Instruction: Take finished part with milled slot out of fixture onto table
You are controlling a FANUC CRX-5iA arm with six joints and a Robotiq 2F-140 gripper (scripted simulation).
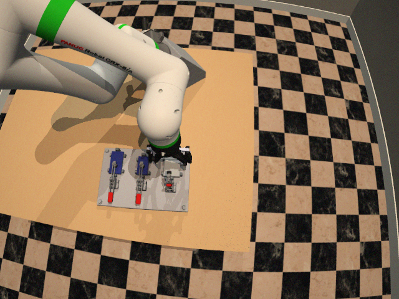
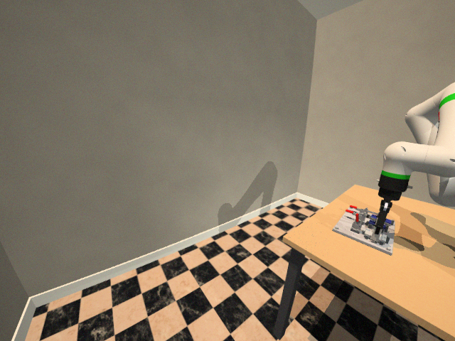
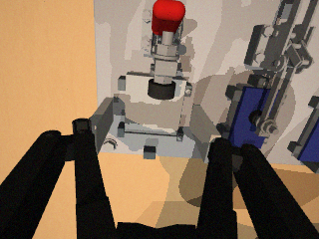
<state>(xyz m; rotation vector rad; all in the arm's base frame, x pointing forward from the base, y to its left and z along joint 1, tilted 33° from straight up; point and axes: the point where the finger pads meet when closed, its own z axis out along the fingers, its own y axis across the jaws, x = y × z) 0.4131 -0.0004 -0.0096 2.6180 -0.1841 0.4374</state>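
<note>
The grey fixture plate holds three nests. Two blue blanks sit in the left and middle nests, and their clamps' red handles lie flat. The grey finished part sits in the right nest. Its clamp's red handle stands upright, and the black pad shows over the part. My gripper is open and empty. It hangs low over the back end of the right nest, one finger on each side of the part. The middle blank is just beside the right finger.
The fixture plate lies near the table's front right area, seen from the side in the exterior view. My arm covers the table behind the fixture. The table edge runs to the right.
</note>
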